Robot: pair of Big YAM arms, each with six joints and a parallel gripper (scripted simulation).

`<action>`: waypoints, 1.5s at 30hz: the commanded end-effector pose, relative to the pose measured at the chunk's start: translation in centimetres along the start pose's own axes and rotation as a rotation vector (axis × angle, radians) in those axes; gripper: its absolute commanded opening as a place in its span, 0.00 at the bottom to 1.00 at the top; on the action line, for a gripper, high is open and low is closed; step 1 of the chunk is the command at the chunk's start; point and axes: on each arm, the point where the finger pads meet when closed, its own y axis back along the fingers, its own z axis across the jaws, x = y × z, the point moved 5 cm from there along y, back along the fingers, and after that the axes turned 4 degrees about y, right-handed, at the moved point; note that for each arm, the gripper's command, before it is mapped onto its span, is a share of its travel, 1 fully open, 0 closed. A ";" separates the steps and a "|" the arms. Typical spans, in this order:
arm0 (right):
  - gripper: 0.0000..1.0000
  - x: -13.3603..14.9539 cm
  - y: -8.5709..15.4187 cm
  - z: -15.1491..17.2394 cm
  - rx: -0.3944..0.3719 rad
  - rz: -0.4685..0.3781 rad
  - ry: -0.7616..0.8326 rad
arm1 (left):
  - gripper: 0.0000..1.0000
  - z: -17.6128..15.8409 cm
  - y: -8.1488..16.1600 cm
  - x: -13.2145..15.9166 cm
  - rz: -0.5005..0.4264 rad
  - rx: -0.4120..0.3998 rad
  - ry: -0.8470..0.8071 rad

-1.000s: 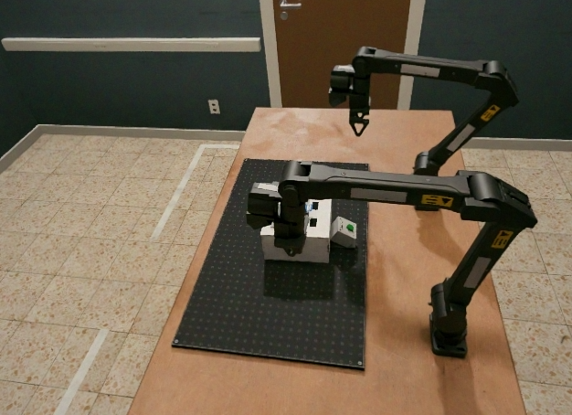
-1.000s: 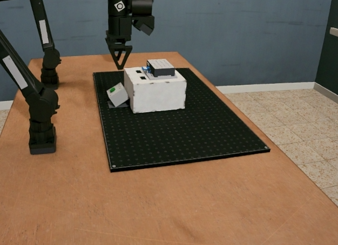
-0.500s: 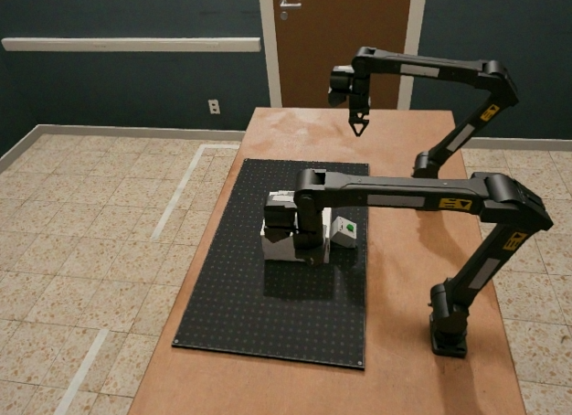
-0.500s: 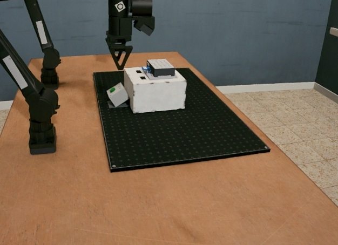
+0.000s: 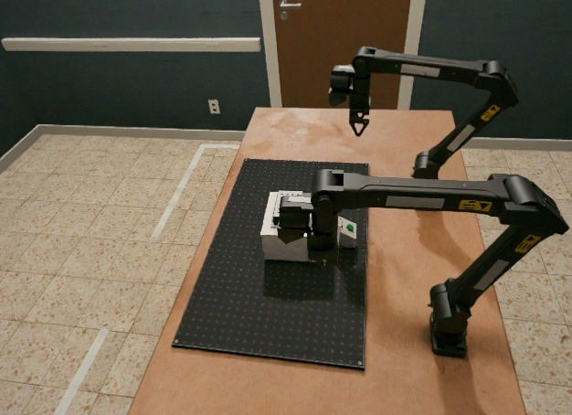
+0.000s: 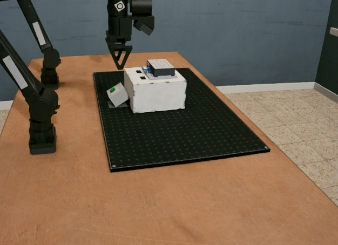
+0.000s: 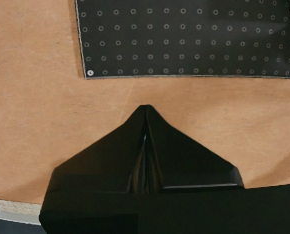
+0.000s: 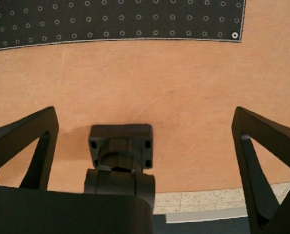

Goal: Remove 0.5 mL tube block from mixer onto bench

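Note:
The block (image 6: 161,64) (image 5: 290,193), light on top with dark sides, sits level on the plate on top of the white mixer (image 6: 158,96) (image 5: 282,246). The blue lever (image 6: 146,69) is at the block's front. The left arm covers most of the block in the top view. My left gripper (image 7: 145,115) is shut and empty, high up near the mixer; its fingers hardly show in the top view and are not seen in the exterior view. My right gripper (image 8: 145,116) (image 5: 358,133) (image 6: 120,68) is wide open and empty, high up away from the mixer.
The mixer stands on the black perforated mat (image 5: 277,323) (image 6: 190,144) on the wooden table (image 5: 416,262) (image 6: 163,204). A slanted control box (image 5: 347,233) (image 6: 117,95) with a green button sits in front of the mixer. An arm base (image 8: 121,135) shows in the right wrist view.

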 end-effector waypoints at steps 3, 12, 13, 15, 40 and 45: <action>1.00 -1.5 2.3 -0.2 0.015 -0.063 -0.006 | 0.00 1.1 0.1 0.9 -0.011 -0.004 0.002; 1.00 -1.6 2.1 -0.2 0.013 -0.057 -0.005 | 0.00 0.8 0.3 2.4 0.002 -0.005 -0.017; 1.00 -1.6 2.1 -0.2 0.013 -0.057 -0.005 | 0.00 0.8 0.1 2.7 0.009 -0.004 -0.021; 1.00 -1.5 2.2 -0.1 0.014 -0.061 -0.004 | 0.00 0.9 -0.1 2.8 0.008 -0.004 -0.021; 1.00 -9.3 2.2 7.8 0.013 -0.072 0.467 | 0.00 1.3 -0.2 3.5 -0.001 -0.002 0.003; 1.00 -10.2 2.2 9.8 0.010 -0.064 0.549 | 0.00 1.3 -0.2 3.3 -0.002 -0.001 0.005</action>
